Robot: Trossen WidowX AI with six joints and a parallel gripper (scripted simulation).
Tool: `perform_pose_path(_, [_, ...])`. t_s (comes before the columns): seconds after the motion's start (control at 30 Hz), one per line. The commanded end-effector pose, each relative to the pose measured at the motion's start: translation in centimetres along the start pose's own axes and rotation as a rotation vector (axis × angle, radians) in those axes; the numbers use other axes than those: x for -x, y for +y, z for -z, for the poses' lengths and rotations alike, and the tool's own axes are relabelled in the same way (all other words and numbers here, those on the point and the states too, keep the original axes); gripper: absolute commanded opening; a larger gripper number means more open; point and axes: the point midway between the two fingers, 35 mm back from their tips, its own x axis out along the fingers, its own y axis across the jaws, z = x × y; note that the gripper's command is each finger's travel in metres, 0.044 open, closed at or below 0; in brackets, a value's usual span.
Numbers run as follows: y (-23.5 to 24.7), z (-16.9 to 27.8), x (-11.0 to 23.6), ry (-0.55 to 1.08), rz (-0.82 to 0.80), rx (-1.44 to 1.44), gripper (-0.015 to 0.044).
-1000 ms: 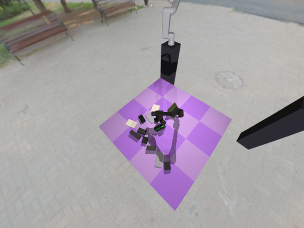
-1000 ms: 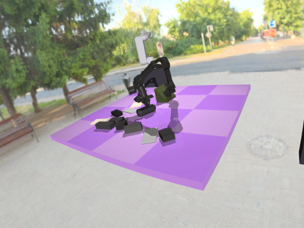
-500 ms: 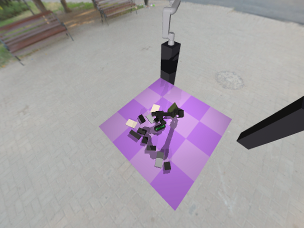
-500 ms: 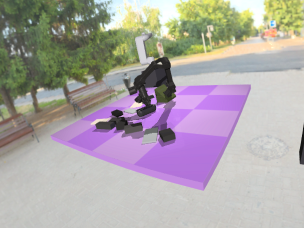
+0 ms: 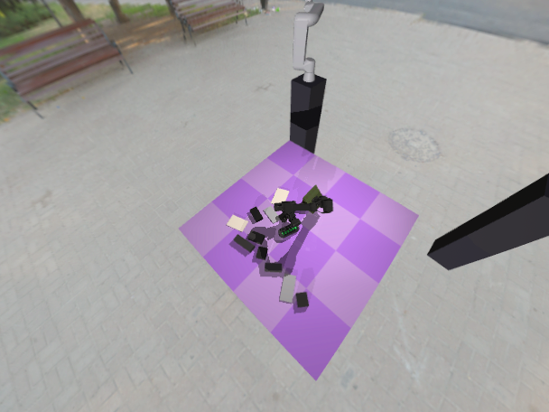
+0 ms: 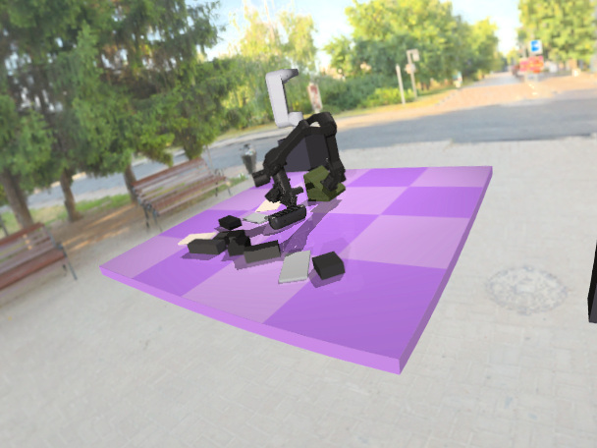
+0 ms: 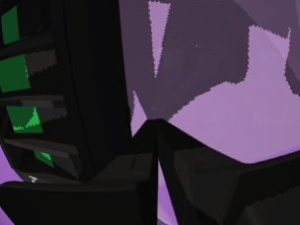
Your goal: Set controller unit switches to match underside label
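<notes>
The dark grey controller unit point(image 5: 291, 232) point(image 6: 288, 216) point(image 7: 79, 61) lies on the purple chequered bench point(image 5: 316, 343) point(image 6: 393, 314), top up, with green switch ends point(image 7: 15, 75) showing in a row. My gripper point(image 5: 289, 220) point(image 6: 290, 202) point(image 7: 154, 127) is shut and empty. Its fingertips point down right at the unit's long side edge, touching or nearly touching it. In the wrist view the unit fills the left side and the fingers fill the bottom. I cannot read the single switch positions, and the label underneath is hidden.
An olive block point(image 5: 311, 195) point(image 6: 319, 184) sits by the arm's base. Cream plates point(image 5: 280, 195) point(image 5: 237, 222), a grey plate point(image 5: 287, 288) point(image 6: 295, 266) and several black modules point(image 5: 302, 299) point(image 6: 328, 264) point(image 5: 244, 243) lie around the unit. A black pillar point(image 5: 307, 113) stands at the far corner.
</notes>
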Motion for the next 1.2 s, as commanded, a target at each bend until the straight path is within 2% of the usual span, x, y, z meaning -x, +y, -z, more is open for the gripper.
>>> perform_pose_path(0.0, [0.2,0.0,0.0,-0.003,-0.003,-0.001,0.0])
perform_pose_path(1.17, [3.8,-0.5,-1.1,-0.003,-0.005,-0.001,0.0])
